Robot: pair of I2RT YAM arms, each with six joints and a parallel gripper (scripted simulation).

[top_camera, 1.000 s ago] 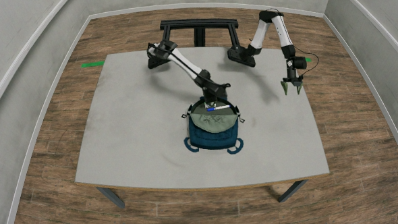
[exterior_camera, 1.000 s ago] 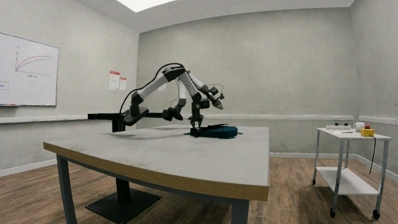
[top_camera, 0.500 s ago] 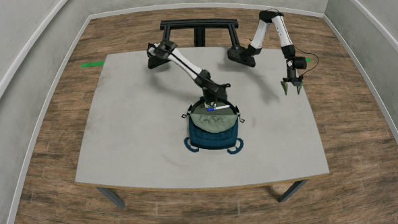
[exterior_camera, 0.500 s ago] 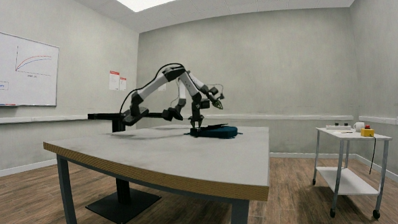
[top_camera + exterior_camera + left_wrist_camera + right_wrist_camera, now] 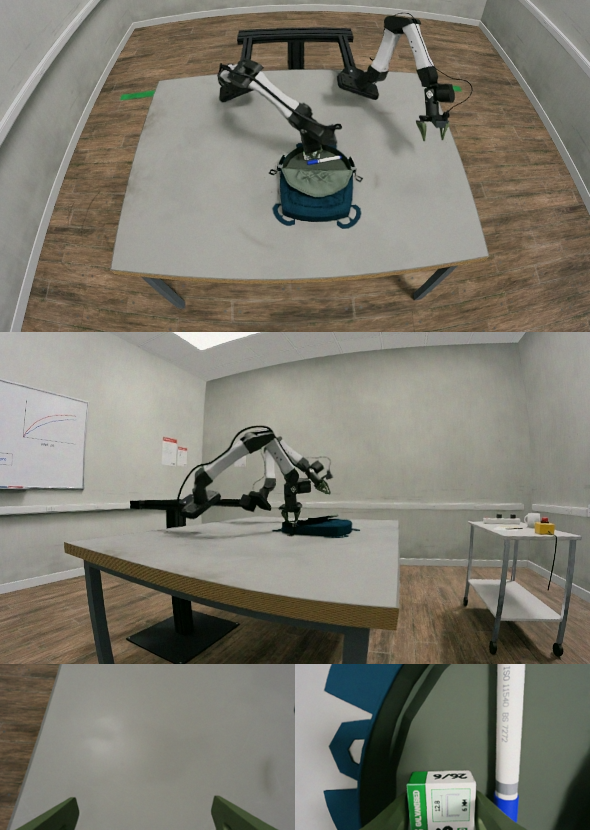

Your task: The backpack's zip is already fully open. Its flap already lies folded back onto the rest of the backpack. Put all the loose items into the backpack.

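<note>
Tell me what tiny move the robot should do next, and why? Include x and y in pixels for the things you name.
I think the right end effector (image 5: 312, 154) (image 5: 291, 524) (image 5: 441, 799) should gently spread its fingers a little wider. The staple box (image 5: 314, 154) (image 5: 448, 802) is between them, already inside the open backpack (image 5: 317, 206) (image 5: 325, 528) (image 5: 363, 682). Go gently, because the marker (image 5: 324, 160) (image 5: 509, 719) lies right beside it.
</note>
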